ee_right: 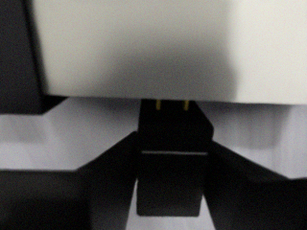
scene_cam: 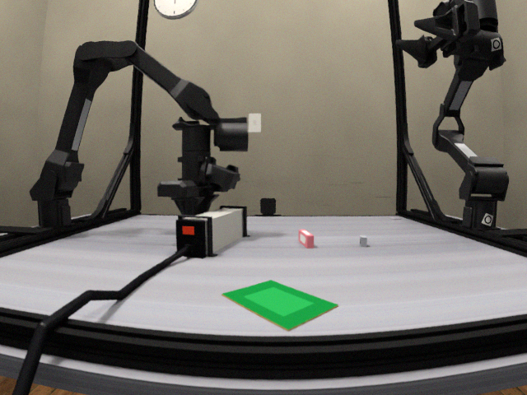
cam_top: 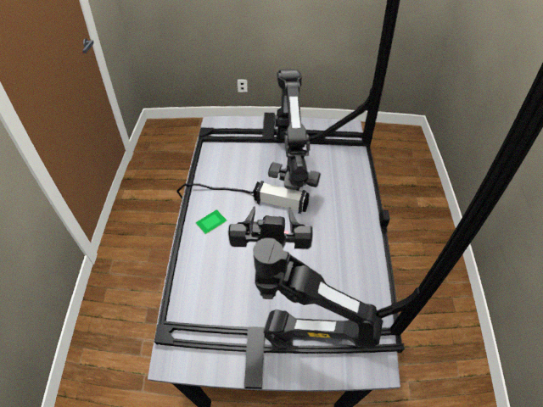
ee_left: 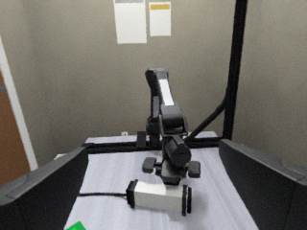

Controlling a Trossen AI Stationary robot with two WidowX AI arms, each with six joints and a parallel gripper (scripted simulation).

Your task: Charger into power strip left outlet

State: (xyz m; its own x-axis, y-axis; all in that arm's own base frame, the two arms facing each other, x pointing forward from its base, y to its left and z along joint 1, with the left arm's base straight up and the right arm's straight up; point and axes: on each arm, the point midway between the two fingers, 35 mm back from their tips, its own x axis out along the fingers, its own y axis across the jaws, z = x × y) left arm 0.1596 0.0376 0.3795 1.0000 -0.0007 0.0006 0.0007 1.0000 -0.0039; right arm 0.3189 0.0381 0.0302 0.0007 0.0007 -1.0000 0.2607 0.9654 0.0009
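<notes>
The power strip (cam_top: 280,197) (scene_cam: 227,227) (ee_left: 158,197) (ee_right: 144,48) is a long white body with black ends, lying on the table. My right gripper (ee_right: 165,139) (scene_cam: 195,212) is low beside the strip's long side, shut on the black charger (ee_right: 173,184). In the right wrist view two short lengths of yellow prong show between the charger's front and the strip's edge. The strip hides the prong tips and the outlets, so I cannot tell whether the tips are in the slots. My left gripper (cam_top: 271,211) (scene_cam: 407,33) is open and empty, raised high on the strip's other side.
The strip's black cord (cam_top: 219,188) (scene_cam: 142,278) runs over the table's edge. A green pad (cam_top: 210,221) (scene_cam: 277,300) lies flat near that edge. A red and white block (scene_cam: 306,239) and a small grey cube (scene_cam: 362,240) stand on the left arm's side. A black frame borders the table.
</notes>
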